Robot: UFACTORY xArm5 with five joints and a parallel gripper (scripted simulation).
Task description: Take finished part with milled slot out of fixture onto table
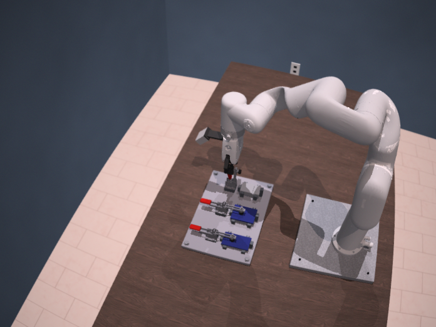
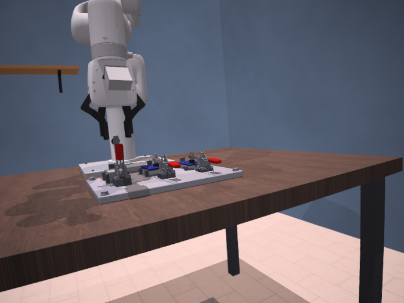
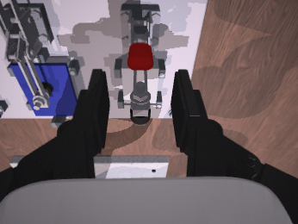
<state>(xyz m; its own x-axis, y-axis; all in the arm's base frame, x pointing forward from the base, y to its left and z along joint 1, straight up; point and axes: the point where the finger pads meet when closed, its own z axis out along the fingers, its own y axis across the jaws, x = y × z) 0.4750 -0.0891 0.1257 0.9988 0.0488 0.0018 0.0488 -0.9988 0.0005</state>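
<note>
The grey fixture plate (image 1: 228,218) holds three nests. The grey finished part with the slot (image 1: 250,192) sits in the far nest. Its clamp stands open, with the red handle upright (image 2: 119,151) (image 3: 139,56). My gripper (image 2: 116,132) (image 3: 140,87) hangs just above that handle, open and empty, one finger on each side and clear of it. The two blue blanks (image 1: 243,214) (image 1: 236,242) lie in the nearer nests. Their clamp arms are down on them and their red handles (image 1: 205,201) (image 1: 194,227) lie flat. One blue blank shows at the left of the wrist view (image 3: 40,86).
The arm's grey base plate (image 1: 334,239) lies on the table to the right of the fixture. The table's left edge runs close to the fixture plate. A wooden shelf (image 2: 35,69) hangs on the wall behind the arm.
</note>
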